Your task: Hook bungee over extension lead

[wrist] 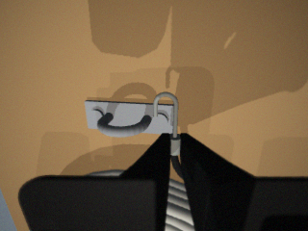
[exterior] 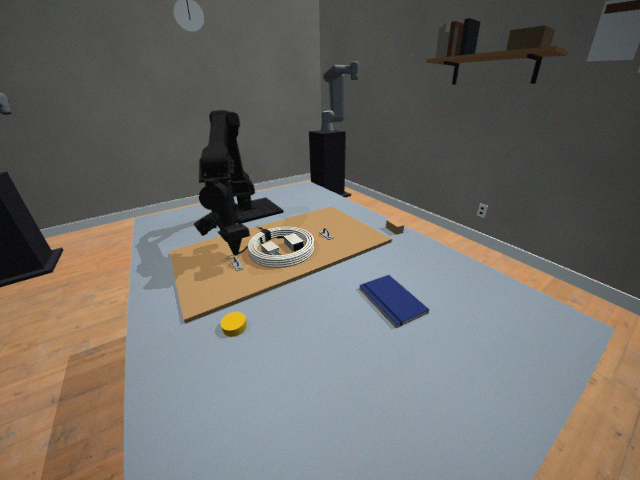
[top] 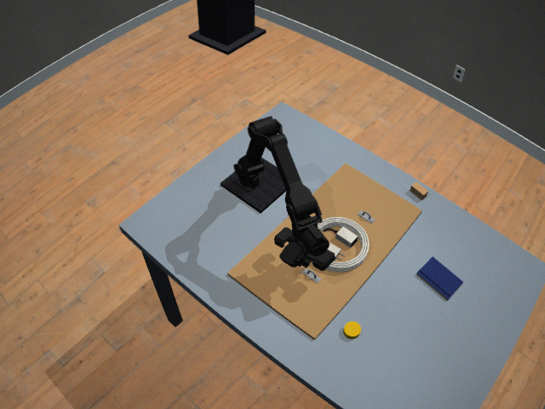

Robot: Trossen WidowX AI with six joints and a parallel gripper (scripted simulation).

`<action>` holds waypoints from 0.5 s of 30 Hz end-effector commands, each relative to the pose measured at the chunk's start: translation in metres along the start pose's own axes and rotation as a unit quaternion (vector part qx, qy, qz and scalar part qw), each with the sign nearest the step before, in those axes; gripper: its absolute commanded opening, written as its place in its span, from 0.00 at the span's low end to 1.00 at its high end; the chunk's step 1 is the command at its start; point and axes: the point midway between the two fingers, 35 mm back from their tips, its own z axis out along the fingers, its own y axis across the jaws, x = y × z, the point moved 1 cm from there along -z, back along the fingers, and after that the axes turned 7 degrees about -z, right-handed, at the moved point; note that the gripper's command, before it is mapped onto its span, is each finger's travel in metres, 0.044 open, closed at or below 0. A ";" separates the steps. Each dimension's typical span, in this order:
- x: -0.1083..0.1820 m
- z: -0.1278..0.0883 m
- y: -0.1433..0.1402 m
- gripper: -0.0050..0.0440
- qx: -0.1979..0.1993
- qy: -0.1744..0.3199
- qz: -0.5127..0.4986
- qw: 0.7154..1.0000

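A white coiled extension lead (top: 347, 244) lies on the brown board (top: 330, 241), with its white plug and socket blocks inside the coil (exterior: 277, 248). One tie-down eye (top: 312, 275) sits on the near side of the coil and the other eye (top: 365, 216) on the far side. My gripper (wrist: 174, 140) is shut on the bungee's metal hook (wrist: 167, 113) and holds it right over the near eye (wrist: 130, 116), at the right end of its plate. The cord runs back between the fingers over the coil (wrist: 178, 202). I cannot tell whether the hook is through the eye's loop.
A blue book (top: 438, 278) lies to the right of the board. A yellow disc (top: 352, 328) lies near the board's front corner. A small brown block (top: 418, 190) sits at the far right. The arm's base (top: 255, 185) stands behind the board.
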 end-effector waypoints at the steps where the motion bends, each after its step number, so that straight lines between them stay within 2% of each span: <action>1: -0.002 -0.012 0.006 0.00 -0.014 -0.008 -0.001 1.000; 15: -0.003 -0.011 0.007 0.00 -0.014 -0.008 -0.001 1.000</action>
